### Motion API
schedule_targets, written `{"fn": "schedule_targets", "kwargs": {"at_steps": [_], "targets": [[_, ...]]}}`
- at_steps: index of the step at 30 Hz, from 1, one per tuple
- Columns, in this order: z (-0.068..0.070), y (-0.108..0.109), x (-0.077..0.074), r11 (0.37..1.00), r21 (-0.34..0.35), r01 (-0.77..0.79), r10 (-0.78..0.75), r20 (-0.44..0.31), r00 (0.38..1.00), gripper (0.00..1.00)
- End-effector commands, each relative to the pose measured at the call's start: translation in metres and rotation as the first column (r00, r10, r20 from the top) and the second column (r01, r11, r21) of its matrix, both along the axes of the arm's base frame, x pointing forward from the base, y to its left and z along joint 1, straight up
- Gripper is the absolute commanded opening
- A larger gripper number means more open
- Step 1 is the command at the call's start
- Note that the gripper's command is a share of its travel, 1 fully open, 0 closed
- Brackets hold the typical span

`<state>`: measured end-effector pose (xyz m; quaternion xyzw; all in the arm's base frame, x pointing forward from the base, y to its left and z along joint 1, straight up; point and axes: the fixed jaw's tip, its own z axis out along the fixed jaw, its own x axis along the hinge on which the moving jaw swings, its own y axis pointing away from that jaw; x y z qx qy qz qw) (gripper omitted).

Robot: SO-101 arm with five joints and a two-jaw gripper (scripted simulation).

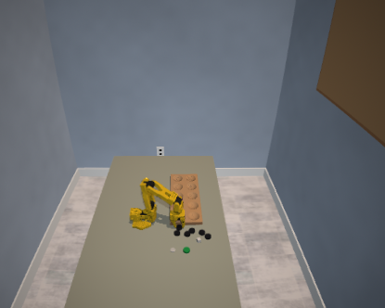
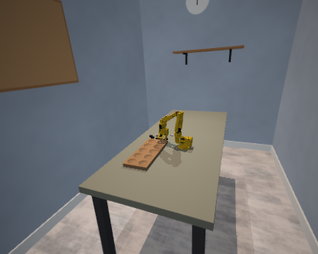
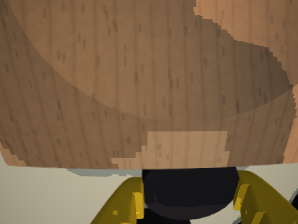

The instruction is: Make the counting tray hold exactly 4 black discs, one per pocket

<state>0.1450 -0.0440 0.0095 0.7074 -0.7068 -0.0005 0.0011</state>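
The wooden counting tray [image 1: 185, 182] [image 2: 132, 162] [image 3: 100, 63] lies right of the arm's base, and every pocket I can see is empty. My gripper [image 1: 178, 225] [image 2: 160, 138] [image 3: 189, 201] is low at the tray's near end. It is shut on a black disc [image 3: 189, 184], which sits just off the tray's edge. Several more black discs lie loose on the table near the gripper, among them one [image 1: 176, 233], another [image 1: 191, 230] and a third [image 1: 208, 237].
A green disc [image 1: 186, 250] and two small white pieces [image 1: 173, 250] [image 1: 198, 239] lie on the table just past the black discs. The arm's yellow base [image 1: 141, 217] [image 2: 184, 142] stands left of the tray.
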Motion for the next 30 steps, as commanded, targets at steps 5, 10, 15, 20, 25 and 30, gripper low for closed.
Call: {"fn": "schedule_targets", "kwargs": {"at_steps": [5,10,15,20,25,30], "targets": [[0.0056,-0.0013,0.0076,1.000,-0.012,-0.007,0.007,0.047,0.999,0.00],[0.0056,-0.0013,0.0076,1.000,-0.012,-0.007,0.007,0.047,0.999,0.00],[0.0056,-0.0013,0.0076,1.000,-0.012,-0.007,0.007,0.047,0.999,0.00],[0.0056,-0.0013,0.0076,1.000,-0.012,-0.007,0.007,0.047,0.999,0.00],[0.0056,-0.0013,0.0076,1.000,-0.012,-0.007,0.007,0.047,0.999,0.00],[0.0056,-0.0013,0.0076,1.000,-0.012,-0.007,0.007,0.047,0.999,0.00]]}}
